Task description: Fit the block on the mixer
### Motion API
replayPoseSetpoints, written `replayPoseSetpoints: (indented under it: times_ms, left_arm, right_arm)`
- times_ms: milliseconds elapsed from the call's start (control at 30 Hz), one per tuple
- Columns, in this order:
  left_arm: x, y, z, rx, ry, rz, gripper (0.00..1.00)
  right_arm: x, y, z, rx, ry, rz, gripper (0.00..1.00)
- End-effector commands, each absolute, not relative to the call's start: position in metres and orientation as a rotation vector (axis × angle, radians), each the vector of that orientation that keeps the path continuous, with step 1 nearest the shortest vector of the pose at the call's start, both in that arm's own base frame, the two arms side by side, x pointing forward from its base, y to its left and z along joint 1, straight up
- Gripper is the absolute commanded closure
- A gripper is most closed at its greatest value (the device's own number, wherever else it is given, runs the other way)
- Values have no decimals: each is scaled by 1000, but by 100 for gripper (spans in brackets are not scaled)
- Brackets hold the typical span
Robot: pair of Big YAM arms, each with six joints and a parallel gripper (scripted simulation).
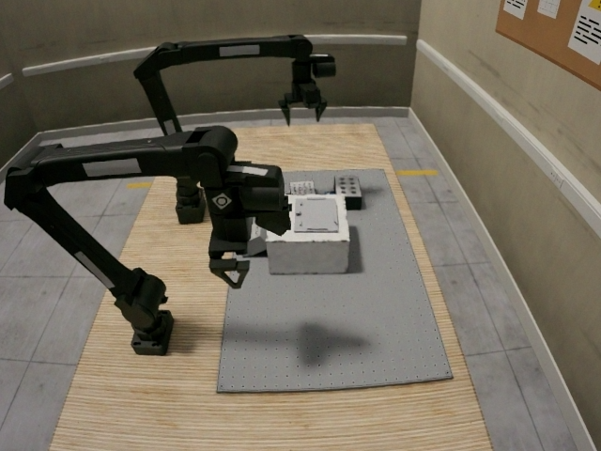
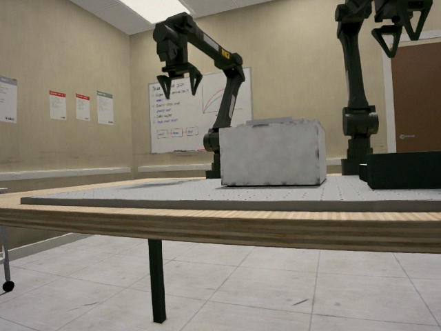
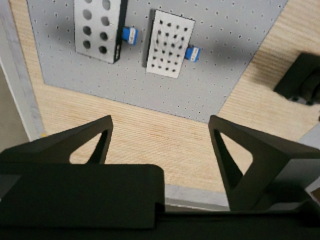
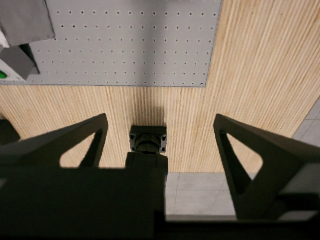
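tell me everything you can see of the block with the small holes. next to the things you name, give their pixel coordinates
The block with small holes (image 1: 302, 187) (image 3: 170, 44) has a pale top with rows of dark holes, darker sides and a blue lever whose print is unreadable here. It lies on the grey perforated board (image 1: 339, 301) (image 3: 135, 90), beside the larger-holed block (image 1: 347, 186) (image 3: 96, 31). No jaws touch it.

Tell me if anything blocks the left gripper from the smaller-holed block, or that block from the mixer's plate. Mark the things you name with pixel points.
Nothing visible stands between the left gripper (image 1: 304, 120) (image 2: 403, 47) (image 3: 161, 120) and the smaller-holed block (image 1: 302, 187) (image 3: 170, 44). Toward the plate (image 1: 317, 216) (image 2: 270, 121), only the mixer's own raised body (image 1: 308, 256) (image 2: 270, 156) intervenes.
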State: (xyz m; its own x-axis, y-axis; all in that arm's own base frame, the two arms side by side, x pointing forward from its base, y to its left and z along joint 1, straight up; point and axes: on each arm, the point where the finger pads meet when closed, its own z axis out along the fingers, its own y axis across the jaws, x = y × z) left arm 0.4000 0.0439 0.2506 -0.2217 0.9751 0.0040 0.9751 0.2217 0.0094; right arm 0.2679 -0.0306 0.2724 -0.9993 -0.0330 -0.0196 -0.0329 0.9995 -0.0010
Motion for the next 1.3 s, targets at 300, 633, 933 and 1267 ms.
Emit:
replayPoseSetpoints:
  times_ms: [300, 633, 933, 1267]
  left_arm:
    - [396, 40, 197, 2277, 2188, -26, 0]
    - [396, 40, 156, 2308, 2131, 11, 0]
    - [394, 40, 104, 2285, 2181, -21, 0]
    - [399, 41, 80, 2247, 2190, 22, 0]
  right_arm:
    - [275, -29, 284, -46, 3086, -2, 0]
    - [279, -29, 291, -45, 3070, -5, 0]
    - [280, -30, 293, -45, 3064, -6, 0]
    - [282, -30, 296, -44, 3058, -7, 0]
